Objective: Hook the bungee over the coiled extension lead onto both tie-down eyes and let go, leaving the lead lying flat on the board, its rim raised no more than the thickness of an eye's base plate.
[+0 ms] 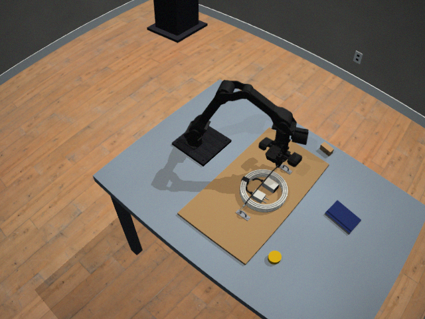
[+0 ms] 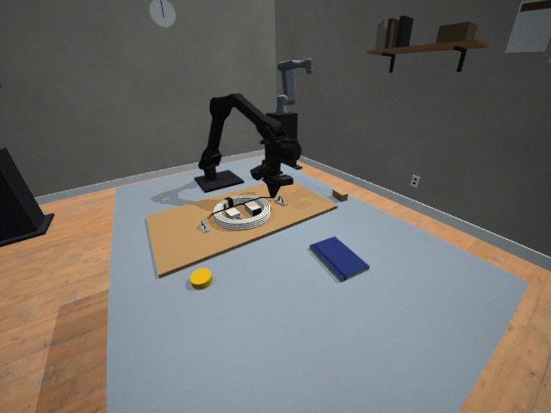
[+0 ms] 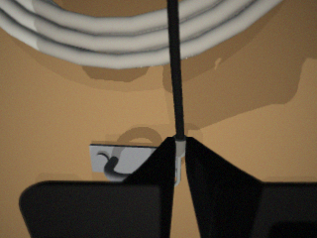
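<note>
The white coiled lead (image 1: 263, 193) (image 2: 242, 212) (image 3: 124, 50) lies on the brown board (image 1: 219, 224) (image 2: 182, 249) (image 3: 45, 99), with its white plug and socket blocks inside the ring. A thin black bungee (image 1: 271, 171) (image 3: 175, 74) runs taut over the coil from the near eye (image 1: 243, 214) (image 2: 204, 227). My gripper (image 1: 278, 162) (image 2: 272, 194) (image 3: 179, 144) is shut on the bungee's grey hook end, held just beside the far eye (image 1: 285, 168) (image 2: 280, 202) (image 3: 106, 158). In the wrist view the hook end sits right of that eye's loop, apart from it.
A blue book (image 1: 342, 216) (image 2: 338, 257) lies right of the board. A yellow disc (image 1: 274, 256) (image 2: 201, 277) sits off the board's near corner. A small wooden block (image 1: 326, 148) (image 2: 339, 194) lies past the far end. The arm's base (image 1: 201, 142) stands left of the board.
</note>
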`<state>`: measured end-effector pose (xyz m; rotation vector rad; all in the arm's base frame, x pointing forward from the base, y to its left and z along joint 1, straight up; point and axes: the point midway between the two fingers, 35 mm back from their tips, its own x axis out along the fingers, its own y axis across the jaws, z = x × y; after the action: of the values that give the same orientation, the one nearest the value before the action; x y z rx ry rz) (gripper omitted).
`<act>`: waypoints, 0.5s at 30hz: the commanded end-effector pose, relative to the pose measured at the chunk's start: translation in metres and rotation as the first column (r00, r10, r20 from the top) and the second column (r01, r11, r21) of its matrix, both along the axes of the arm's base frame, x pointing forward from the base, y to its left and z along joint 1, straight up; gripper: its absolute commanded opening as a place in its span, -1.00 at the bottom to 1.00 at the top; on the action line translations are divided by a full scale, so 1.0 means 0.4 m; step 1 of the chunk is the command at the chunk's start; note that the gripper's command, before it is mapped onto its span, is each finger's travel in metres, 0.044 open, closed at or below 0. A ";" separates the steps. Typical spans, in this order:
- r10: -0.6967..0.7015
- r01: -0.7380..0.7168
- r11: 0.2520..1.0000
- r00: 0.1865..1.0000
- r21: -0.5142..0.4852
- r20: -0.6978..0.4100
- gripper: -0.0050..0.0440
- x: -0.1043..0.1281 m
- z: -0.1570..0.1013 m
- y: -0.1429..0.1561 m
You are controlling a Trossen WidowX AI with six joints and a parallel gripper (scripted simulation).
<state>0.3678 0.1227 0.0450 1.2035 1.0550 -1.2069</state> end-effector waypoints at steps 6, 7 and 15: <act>0.049 -0.050 0.998 0.999 0.049 0.022 -1.00 -0.003 0.018 0.076; 0.049 -0.050 0.998 0.999 0.049 0.022 -1.00 -0.003 0.018 0.076; 0.055 -0.056 0.997 0.998 0.049 0.022 -1.00 -0.004 0.014 0.085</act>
<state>0.3665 0.1278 0.0454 1.1974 1.0527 -1.2002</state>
